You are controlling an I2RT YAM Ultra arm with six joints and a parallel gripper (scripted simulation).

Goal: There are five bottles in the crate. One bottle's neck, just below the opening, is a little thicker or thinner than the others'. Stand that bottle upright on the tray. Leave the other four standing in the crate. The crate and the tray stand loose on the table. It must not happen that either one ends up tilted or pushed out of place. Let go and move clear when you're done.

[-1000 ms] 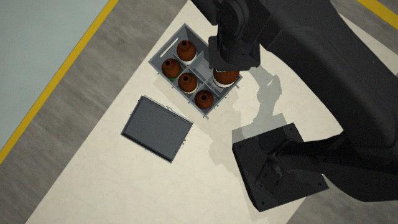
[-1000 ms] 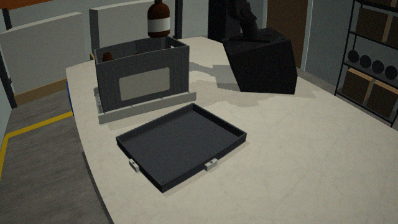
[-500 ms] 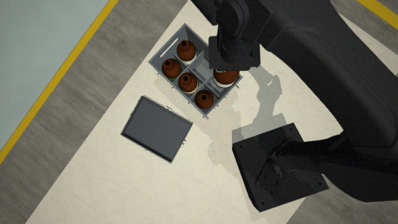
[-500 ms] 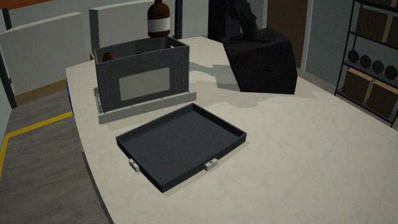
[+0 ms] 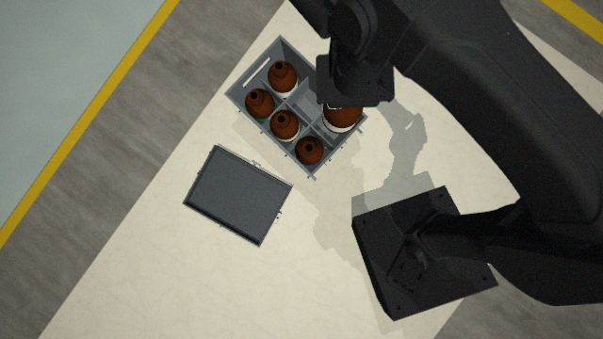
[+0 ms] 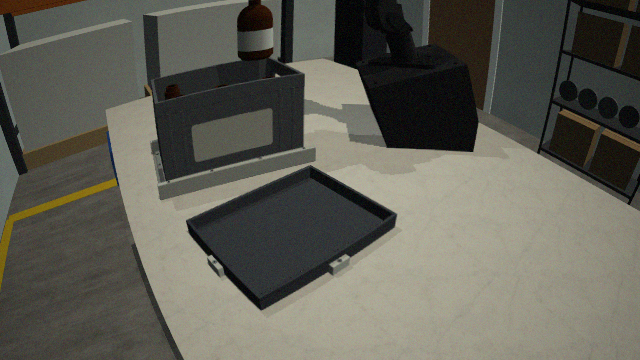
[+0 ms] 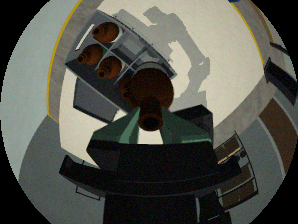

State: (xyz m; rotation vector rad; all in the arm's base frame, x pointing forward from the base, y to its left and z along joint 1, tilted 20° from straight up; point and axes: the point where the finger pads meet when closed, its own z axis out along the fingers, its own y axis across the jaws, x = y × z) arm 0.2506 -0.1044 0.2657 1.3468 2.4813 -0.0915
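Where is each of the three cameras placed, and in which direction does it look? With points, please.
Top: above the table, looking down at the crate (image 5: 296,162) (image 6: 230,132) (image 7: 82,71) and tray (image 5: 237,195) (image 6: 292,235) (image 7: 92,102); the arm fills the right.
Exterior: beyond the tray, looking slightly down across it toward the crate and the arm's base; the gripper is out of frame.
Wrist: on the arm, looking along the gripper (image 7: 150,110) at the held bottle (image 5: 343,118) (image 6: 255,37) (image 7: 151,90); green fingers show.
Top and exterior share the whole tray.

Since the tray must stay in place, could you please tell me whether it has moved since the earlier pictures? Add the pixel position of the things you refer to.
No; the tray (image 5: 237,195) (image 6: 292,230) keeps the same place beside the crate (image 5: 295,159) (image 6: 175,140).
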